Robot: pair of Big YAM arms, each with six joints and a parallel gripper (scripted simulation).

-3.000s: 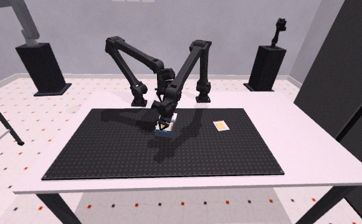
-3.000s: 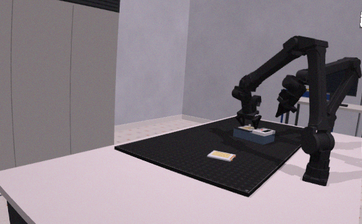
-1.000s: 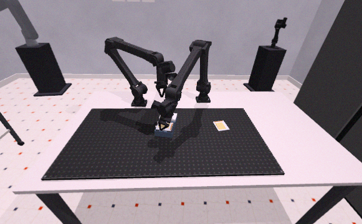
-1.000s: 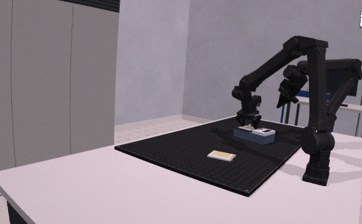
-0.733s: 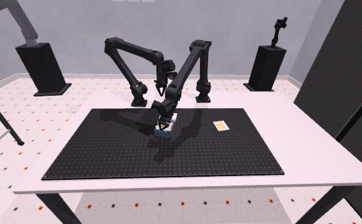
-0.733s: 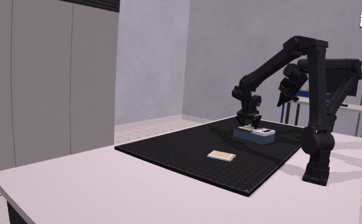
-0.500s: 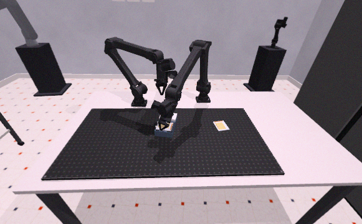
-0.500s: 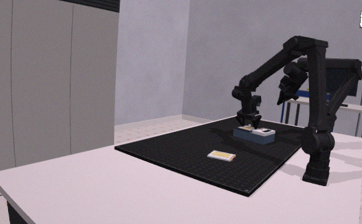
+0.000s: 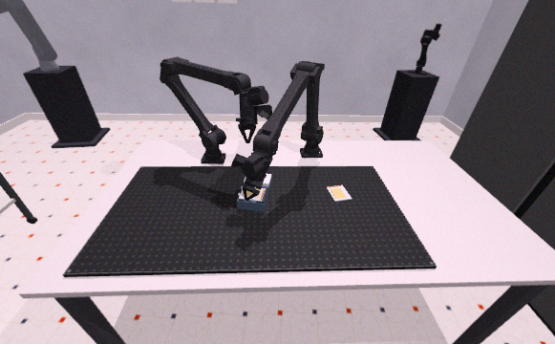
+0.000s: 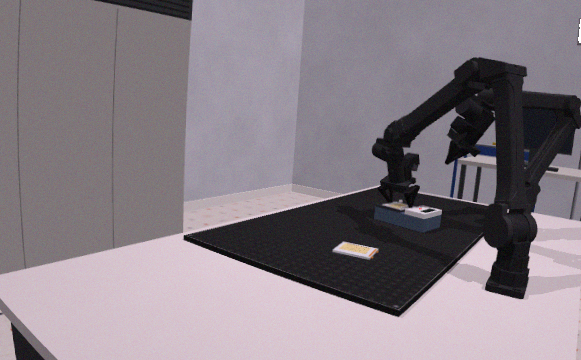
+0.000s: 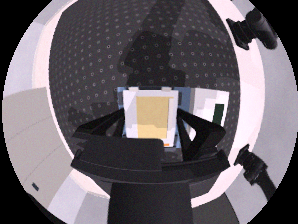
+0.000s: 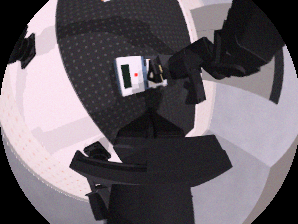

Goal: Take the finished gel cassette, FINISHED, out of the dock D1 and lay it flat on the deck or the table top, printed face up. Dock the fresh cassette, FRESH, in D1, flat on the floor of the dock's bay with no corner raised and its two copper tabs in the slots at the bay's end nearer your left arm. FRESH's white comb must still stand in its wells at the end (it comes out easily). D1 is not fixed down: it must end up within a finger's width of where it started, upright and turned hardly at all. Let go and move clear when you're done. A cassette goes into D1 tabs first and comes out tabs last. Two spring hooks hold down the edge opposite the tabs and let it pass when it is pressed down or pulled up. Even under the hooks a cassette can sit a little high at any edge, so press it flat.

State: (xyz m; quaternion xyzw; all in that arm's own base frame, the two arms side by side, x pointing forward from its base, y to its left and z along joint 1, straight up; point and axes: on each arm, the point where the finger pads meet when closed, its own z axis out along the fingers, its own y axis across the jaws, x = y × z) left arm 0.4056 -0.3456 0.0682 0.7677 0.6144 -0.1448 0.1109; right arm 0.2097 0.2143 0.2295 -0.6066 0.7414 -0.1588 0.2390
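- Docked cassette (image 9: 260, 194) (image 10: 395, 205) (image 11: 152, 120) (image 12: 160, 67): in D1 (image 9: 251, 205) (image 10: 402, 220) (image 11: 185, 97) (image 12: 131, 65), gel up; can't tell which one.
- Our left pincer (image 9: 250, 193) (image 10: 398, 201) (image 11: 150, 111) (image 12: 157, 76): wide, clamped on its sides.
- Loose cassette (image 9: 339, 192) (image 10: 355, 250): flat on deck (image 9: 186, 229) (image 10: 270, 240) (image 11: 90, 50) (image 12: 85, 65), 3 o'clock of D1, top view.
- Our right pincer (image 9: 247, 140) (image 10: 448, 161) (image 12: 150, 111): shut, nothing held, raised at 12.

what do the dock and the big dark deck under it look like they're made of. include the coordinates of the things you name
The dock (image 9: 251, 205) (image 10: 400, 220): probably matte painted plastic or metal, blue-grey, evenly coloured with no shine.

The deck (image 9: 172, 229) (image 10: 280, 250): possibly coated metal or hard plastic, black and dull, dotted with a regular grid of small round marks.
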